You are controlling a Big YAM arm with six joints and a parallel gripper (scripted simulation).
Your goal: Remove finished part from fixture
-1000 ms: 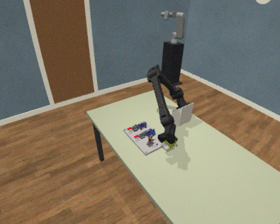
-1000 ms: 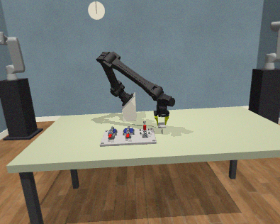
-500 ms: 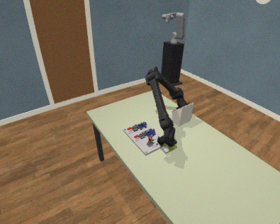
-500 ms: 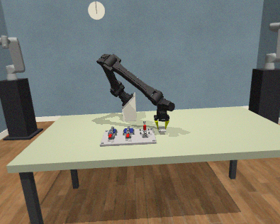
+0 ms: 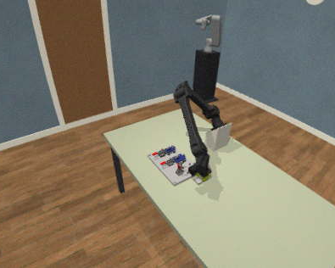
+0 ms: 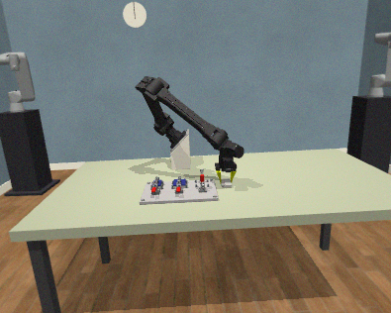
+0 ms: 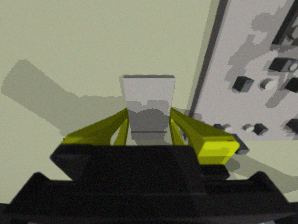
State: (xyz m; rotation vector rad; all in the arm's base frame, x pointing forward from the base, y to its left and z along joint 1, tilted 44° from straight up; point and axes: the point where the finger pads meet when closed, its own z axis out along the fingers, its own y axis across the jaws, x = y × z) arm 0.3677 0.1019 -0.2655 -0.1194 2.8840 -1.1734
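The finished part, a light grey block [image 5: 198, 181] [image 6: 226, 184] [image 7: 149, 92], is between the yellow fingers of my gripper [image 6: 226, 179] [image 7: 149, 111], which is shut on it. The part is beside the fixture plate [image 5: 168, 172] [image 6: 185, 198] [image 7: 217, 75], off its edge, low over the table or touching it; I cannot tell which. Its slot is not clear. Two blue blanks [image 5: 170, 149] [image 5: 180, 158] [image 6: 157, 182] [image 6: 180, 182] sit in the fixture with red-handled clamps over them. The third clamp [image 6: 202, 179] stands with its red handle upright.
Small dark blocks and light pins [image 7: 243, 84] stand on the fixture plate near its edge, close to my right finger in the wrist view. The arm's pale base bracket [image 5: 218, 137] [image 6: 181, 156] stands on the table behind the fixture.
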